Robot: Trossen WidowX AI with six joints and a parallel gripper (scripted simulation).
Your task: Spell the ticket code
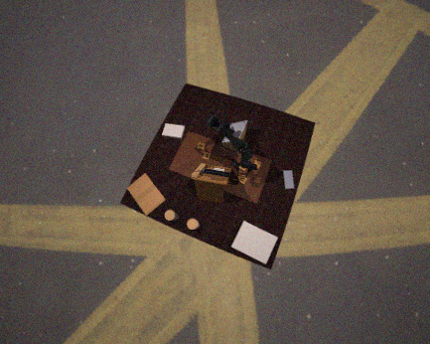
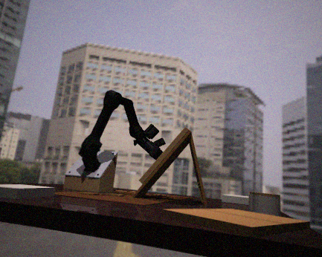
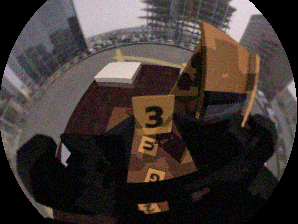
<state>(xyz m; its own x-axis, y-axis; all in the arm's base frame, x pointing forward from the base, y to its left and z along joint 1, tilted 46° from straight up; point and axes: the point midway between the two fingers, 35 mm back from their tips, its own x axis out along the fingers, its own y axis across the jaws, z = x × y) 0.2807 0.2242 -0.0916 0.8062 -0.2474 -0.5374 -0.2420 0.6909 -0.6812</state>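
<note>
My gripper [image 3: 153, 116] [image 2: 159, 152] [image 1: 243, 171] is shut on an orange letter tile marked "3" [image 3: 153, 116]. In the exterior view it is low against the face of the slanted wooden board [image 2: 167, 157] [image 1: 208, 175] [image 3: 222, 63]. The board's dark rail [image 1: 215, 171] lies just left of the gripper in the top view. In the wrist view two more orange tiles [image 3: 152, 145] [image 3: 154, 176] show below the held one; their marks are too blurred to read. A loose tile [image 1: 201, 146] lies on the brown mat [image 1: 184, 160]. A white card [image 1: 173, 130] lies at the counter's back left; I cannot read any print on it.
The arm's base sits on a wedge block [image 2: 94, 174] [image 1: 239, 127]. A wooden slab [image 1: 146, 194] [image 2: 231, 218], two short cylinders [image 1: 170, 215] [image 1: 193, 224], a white panel [image 1: 254, 242] and a small grey block [image 1: 288, 179] lie around the dark counter [image 1: 284, 134].
</note>
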